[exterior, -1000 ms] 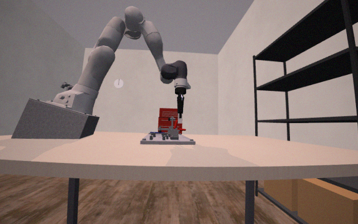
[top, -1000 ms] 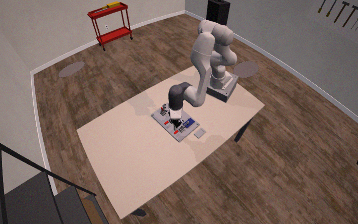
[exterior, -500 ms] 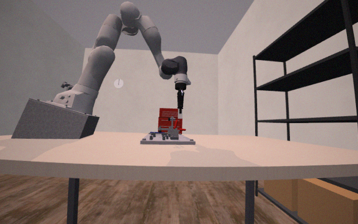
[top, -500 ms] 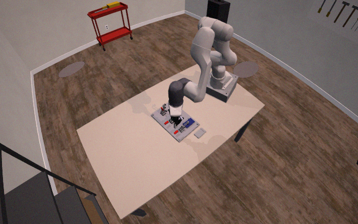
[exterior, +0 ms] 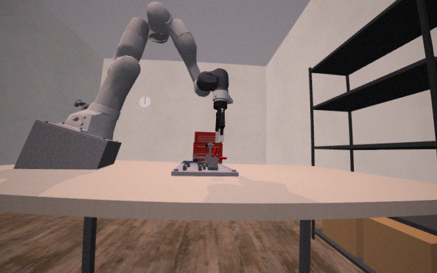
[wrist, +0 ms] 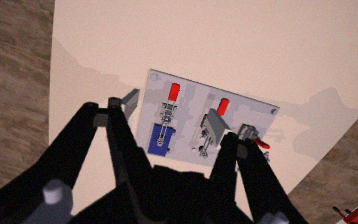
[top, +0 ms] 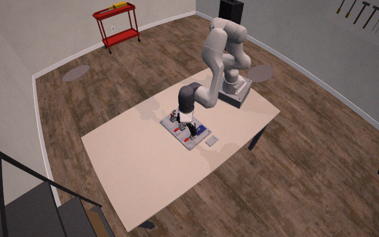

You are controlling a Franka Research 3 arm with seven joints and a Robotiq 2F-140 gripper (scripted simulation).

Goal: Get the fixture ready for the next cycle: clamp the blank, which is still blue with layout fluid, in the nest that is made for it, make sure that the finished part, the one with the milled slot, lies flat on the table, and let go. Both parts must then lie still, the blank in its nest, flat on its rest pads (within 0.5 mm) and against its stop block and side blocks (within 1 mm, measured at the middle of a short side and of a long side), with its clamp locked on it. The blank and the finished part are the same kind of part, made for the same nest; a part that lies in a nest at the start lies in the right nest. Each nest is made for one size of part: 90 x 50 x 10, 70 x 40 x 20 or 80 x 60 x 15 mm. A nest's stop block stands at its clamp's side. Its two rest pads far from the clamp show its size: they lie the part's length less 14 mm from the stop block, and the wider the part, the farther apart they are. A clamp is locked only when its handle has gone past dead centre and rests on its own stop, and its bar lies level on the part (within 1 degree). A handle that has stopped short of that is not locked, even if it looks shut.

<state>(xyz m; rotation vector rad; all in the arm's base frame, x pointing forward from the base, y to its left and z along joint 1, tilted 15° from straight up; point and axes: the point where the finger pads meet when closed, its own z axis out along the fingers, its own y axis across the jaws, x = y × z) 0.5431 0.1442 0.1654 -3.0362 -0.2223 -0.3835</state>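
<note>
The blue blank lies in the end nest of the grey base plate. Its clamp's bar reaches over it, and the red handle points away from it, low down. Whether that handle rests on its stop and the bar is level cannot be told. The grey finished part lies flat on the table beside the plate; its slot is too small to see. My gripper is open and empty above the plate, fingers spread across the clamps.
The middle clamp's red handle lies beside the blank's clamp. The far clamp's red handle is at the plate's other end; that clamp stands tall, bar raised. The robot base stands at the table's back.
</note>
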